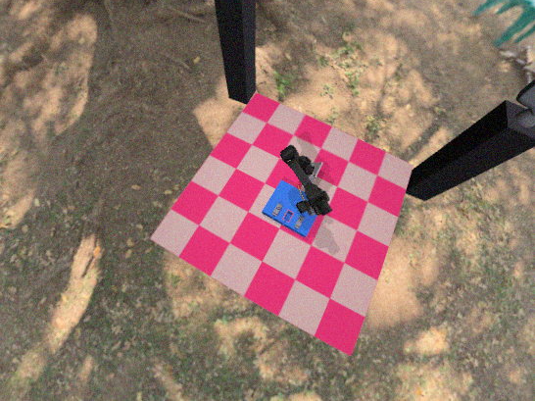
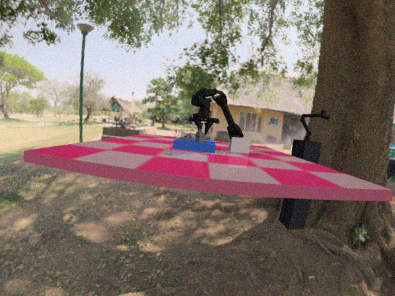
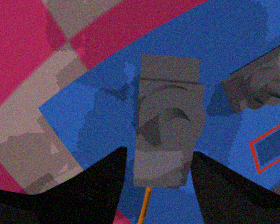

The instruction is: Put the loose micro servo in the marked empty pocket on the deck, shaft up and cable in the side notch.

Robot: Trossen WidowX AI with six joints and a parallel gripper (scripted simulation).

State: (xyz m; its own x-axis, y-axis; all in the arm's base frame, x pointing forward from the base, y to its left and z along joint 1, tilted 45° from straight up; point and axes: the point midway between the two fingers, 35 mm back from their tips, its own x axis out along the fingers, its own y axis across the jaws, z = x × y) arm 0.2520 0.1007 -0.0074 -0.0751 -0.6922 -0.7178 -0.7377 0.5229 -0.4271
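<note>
The loose grey micro servo (image 2: 200, 137) (image 3: 167, 120) is over the blue deck (image 1: 281, 192) (image 2: 195, 147) (image 3: 60, 107), shaft side up, and seems to rest on it; its underside is hidden. Its orange cable (image 1: 301, 192) (image 3: 145, 205) runs from one end. My gripper (image 1: 305, 208) (image 2: 202, 131) (image 3: 159, 156) is partly open around the servo's cable end; a small gap shows beside the left finger, and the right finger is at its side. The red-outlined pocket (image 1: 284, 215) (image 3: 254, 159) is empty, to the right in the wrist view.
Seated grey servos (image 1: 277, 210) (image 1: 299, 222) flank the pocket; one (image 3: 257, 82) is close to the loose servo in the wrist view. A pale box (image 1: 317, 170) (image 2: 239, 145) stands beside the deck on the pink checkered table (image 1: 285, 251). Dark posts (image 1: 240, 40) (image 1: 465, 153) stand at its edges.
</note>
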